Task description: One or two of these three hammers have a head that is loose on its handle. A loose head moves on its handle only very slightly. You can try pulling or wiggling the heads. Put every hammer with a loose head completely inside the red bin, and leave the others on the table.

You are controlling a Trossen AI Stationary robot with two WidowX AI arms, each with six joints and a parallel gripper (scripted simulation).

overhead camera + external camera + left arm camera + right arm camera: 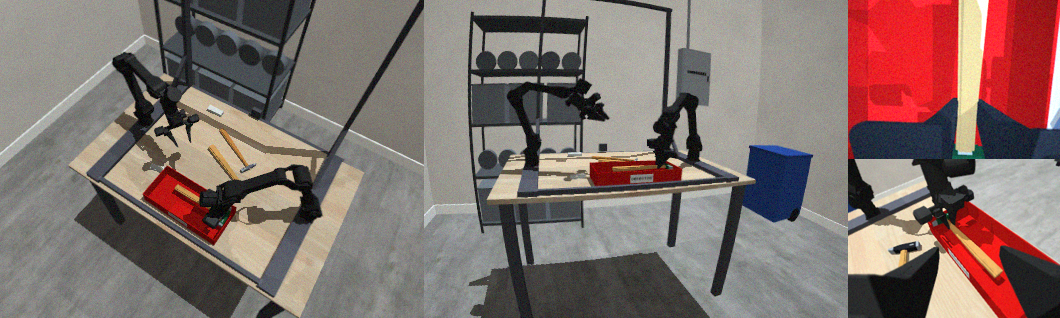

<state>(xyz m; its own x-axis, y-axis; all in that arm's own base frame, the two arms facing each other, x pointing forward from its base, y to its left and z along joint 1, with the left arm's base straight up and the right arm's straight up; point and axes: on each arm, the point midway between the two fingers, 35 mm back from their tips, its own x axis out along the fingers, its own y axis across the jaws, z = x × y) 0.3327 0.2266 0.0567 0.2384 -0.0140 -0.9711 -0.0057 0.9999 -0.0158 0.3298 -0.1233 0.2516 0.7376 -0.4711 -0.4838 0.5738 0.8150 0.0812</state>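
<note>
My left gripper (212, 207) (660, 164) (966, 103) (951, 227) is shut on the handle of the green-headed hammer (185, 193) (970, 60) (974, 253), near its head. This hammer is low between the walls of the red bin (167, 201) (599, 173) (901, 67) (1004, 236); floor contact is unclear. A thick-handled hammer (219, 159) lies on the table, its head hidden behind the left arm in the top view. A thinner hammer with a steel head (233, 144) lies beside it. My right gripper (183, 143) (607, 119) (969, 250) is open and empty above the table.
A black-headed hammer (905, 248) shows beside the bin in the right wrist view. A small white block (215, 110) lies at the table's back. Dark frame rails (125, 145) (574, 191) run along the table's edges. The left arm reaches across the bin's end.
</note>
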